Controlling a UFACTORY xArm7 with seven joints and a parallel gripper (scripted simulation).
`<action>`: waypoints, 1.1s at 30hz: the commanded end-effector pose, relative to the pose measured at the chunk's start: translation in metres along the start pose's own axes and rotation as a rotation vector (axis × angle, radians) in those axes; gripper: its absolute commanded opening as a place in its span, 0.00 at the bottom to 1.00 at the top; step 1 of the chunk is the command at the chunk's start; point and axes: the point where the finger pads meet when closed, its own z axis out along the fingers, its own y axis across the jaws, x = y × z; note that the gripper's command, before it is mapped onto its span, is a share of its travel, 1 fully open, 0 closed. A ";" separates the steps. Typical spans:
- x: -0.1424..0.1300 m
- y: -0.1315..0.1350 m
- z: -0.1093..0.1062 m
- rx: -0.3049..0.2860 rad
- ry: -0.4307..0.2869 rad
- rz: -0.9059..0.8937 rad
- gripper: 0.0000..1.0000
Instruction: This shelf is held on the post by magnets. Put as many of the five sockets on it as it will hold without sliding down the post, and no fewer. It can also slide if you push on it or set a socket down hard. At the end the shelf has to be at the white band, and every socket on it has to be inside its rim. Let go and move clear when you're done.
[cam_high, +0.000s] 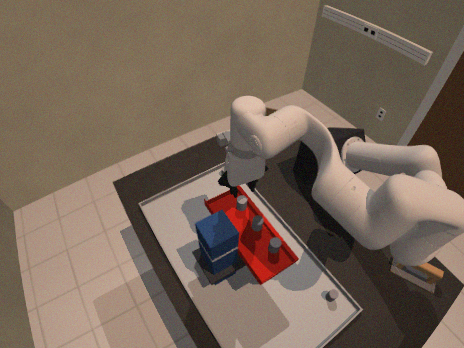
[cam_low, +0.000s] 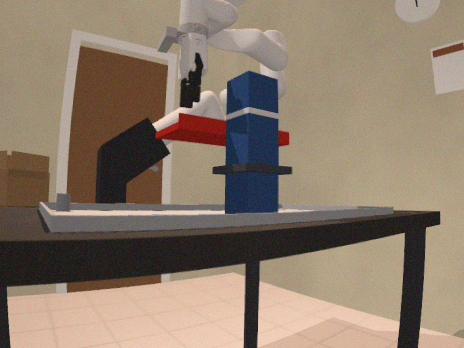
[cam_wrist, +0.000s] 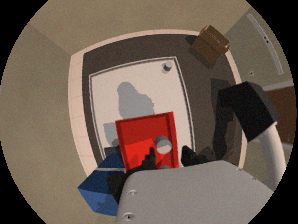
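The red shelf stands out level from the blue post. In the exterior view it shows slightly below the white band; I cannot tell the exact height match. Three grey sockets stand upright in a row inside its rim: one at the far end, one in the middle, one at the near end. My gripper is partly open and empty, just above the far-end socket. Two sockets stand on the tray.
The pale tray has a raised grey rim and lies under the shelf. A dark collar surrounds the post below the shelf. A brown box and books lie outside the tray. The robot's base is behind the shelf.
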 end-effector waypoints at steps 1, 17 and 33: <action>0.000 -0.001 -0.011 0.004 0.002 0.000 0.52; 0.000 -0.001 -0.020 0.004 0.002 0.000 0.52; -0.031 0.067 -0.045 0.008 0.052 -0.078 1.00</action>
